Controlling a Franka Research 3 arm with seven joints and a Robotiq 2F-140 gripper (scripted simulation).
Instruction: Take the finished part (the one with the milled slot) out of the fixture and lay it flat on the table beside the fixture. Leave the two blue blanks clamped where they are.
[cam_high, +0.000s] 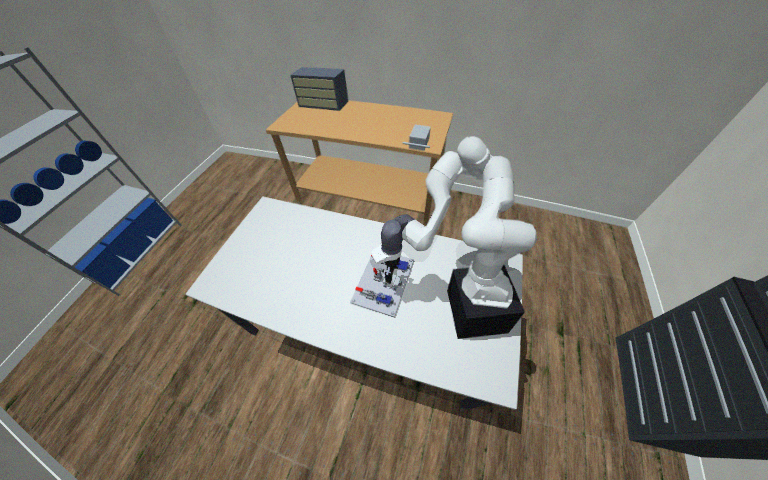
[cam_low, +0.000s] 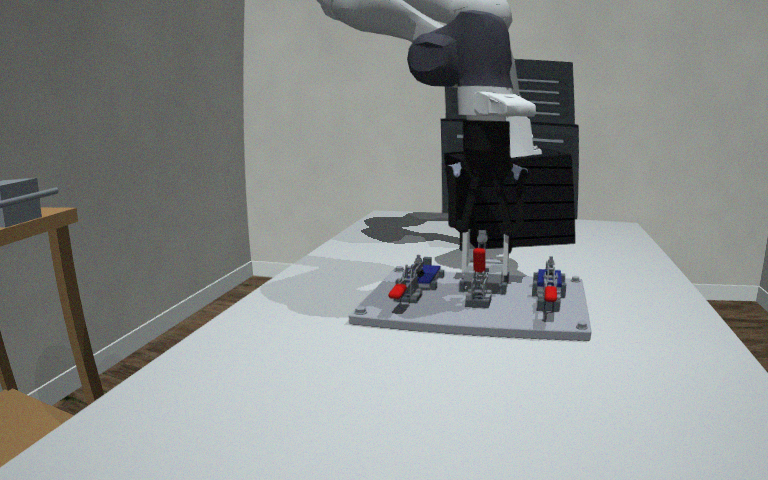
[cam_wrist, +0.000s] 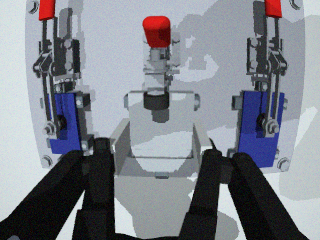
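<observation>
1. So, the claw (cam_high: 388, 277) (cam_low: 484, 247) (cam_wrist: 161, 131) is clamped on the finished part (cam_low: 501, 261) (cam_wrist: 121, 145), with one finger outside each tall side wall. The part looks low in its middle spot on the fixture (cam_high: 362, 302) (cam_low: 453, 316) (cam_wrist: 110, 30). I can't tell if it has lifted a tiny bit.
2. The middle red handle (cam_high: 374, 271) (cam_low: 479, 259) (cam_wrist: 156, 30) is up, so that clamp looks open. I think the job now is to pull the part out.
3. Go straight up, nice and slow. If it tips, it could get stuck on the little blocks, or bump the black clamp tip (cam_wrist: 156, 101).
4. Keep the squeeze firm and even, so the walls don't slip.
5. Seen from the handle side, one blue blank (cam_high: 402, 264) (cam_low: 428, 274) (cam_wrist: 250, 135) is left and the other blue blank (cam_high: 384, 298) (cam_low: 542, 279) (cam_wrist: 72, 125) is right. Both are clamped. Don't touch them or their handles.
6. Lift well above all the clamps before going sideways.
7. Then come down gently on the bench (cam_high: 294, 254) (cam_low: 339, 396) (cam_wrist: 10, 125) beside the fixture. Let go only when the part lies flat.
</observation>
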